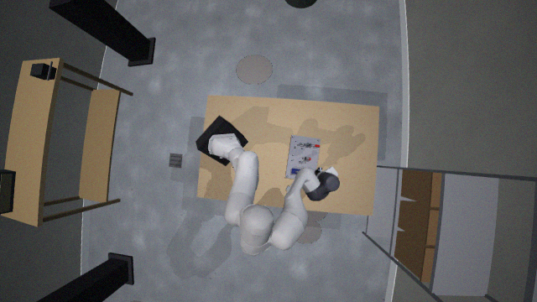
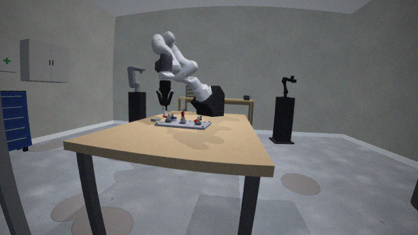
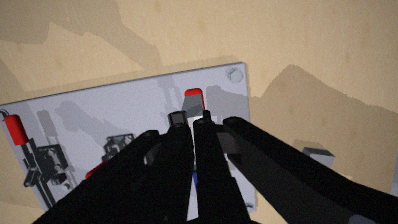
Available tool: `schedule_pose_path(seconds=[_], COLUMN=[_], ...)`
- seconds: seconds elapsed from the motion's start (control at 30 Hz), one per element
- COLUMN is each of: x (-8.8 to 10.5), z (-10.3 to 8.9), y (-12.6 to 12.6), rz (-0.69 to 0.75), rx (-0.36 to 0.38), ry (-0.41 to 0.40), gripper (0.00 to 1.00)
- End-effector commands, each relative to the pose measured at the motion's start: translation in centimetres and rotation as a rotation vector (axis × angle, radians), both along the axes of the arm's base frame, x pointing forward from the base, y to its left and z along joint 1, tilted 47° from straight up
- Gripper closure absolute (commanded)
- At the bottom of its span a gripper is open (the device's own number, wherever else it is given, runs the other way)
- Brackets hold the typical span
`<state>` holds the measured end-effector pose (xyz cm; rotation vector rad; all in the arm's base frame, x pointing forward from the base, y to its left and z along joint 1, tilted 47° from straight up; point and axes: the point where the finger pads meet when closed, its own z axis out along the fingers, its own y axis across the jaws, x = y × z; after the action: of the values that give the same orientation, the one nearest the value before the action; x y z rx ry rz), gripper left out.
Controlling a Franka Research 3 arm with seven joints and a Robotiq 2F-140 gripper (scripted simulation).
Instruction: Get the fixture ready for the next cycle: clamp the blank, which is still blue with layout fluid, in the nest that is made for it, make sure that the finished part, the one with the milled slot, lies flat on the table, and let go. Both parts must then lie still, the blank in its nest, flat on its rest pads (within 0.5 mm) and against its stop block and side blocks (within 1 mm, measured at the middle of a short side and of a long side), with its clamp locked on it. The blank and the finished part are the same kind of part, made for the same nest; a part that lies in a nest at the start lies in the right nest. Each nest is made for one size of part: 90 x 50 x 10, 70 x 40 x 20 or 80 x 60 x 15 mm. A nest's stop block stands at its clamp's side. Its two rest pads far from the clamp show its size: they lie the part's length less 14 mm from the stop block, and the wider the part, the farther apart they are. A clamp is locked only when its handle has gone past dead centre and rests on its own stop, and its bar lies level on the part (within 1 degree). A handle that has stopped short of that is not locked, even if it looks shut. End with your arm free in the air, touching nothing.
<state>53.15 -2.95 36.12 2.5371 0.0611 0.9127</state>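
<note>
My gripper [image 3: 195, 108] is shut with nothing between its fingers. Its tips hang just above the near end of the grey fixture plate [image 3: 125, 130], right by an upright red clamp handle [image 3: 194, 93]. A sliver of the blue blank [image 3: 194, 177] shows under my fingers; the rest is hidden. In the top view the blank [image 1: 294, 169] lies in the nest at the plate's near end, beside my gripper [image 1: 319, 171]. The grey finished part [image 3: 317, 156] lies on the table off the plate's edge. It also shows in the side view [image 2: 155, 120], left of the plate [image 2: 183, 124].
Two more clamps with red handles [image 1: 317, 145] [image 1: 310, 158] stand on the plate's other nests, which look empty. The robot base [image 1: 221, 140] sits at the table's left edge. The wooden table [image 2: 183, 143] stretches on beyond the plate.
</note>
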Motion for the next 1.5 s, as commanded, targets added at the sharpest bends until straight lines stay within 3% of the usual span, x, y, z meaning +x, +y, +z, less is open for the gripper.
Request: schedule_pose_path(seconds=[0.0, 1.47], x=[0.16, 0.41], z=[0.09, -0.18], y=[-0.03, -0.18], rz=[-0.001, -0.001], rx=[0.003, 0.003], ry=[-0.005, -0.005], gripper=[1.00, 1.00])
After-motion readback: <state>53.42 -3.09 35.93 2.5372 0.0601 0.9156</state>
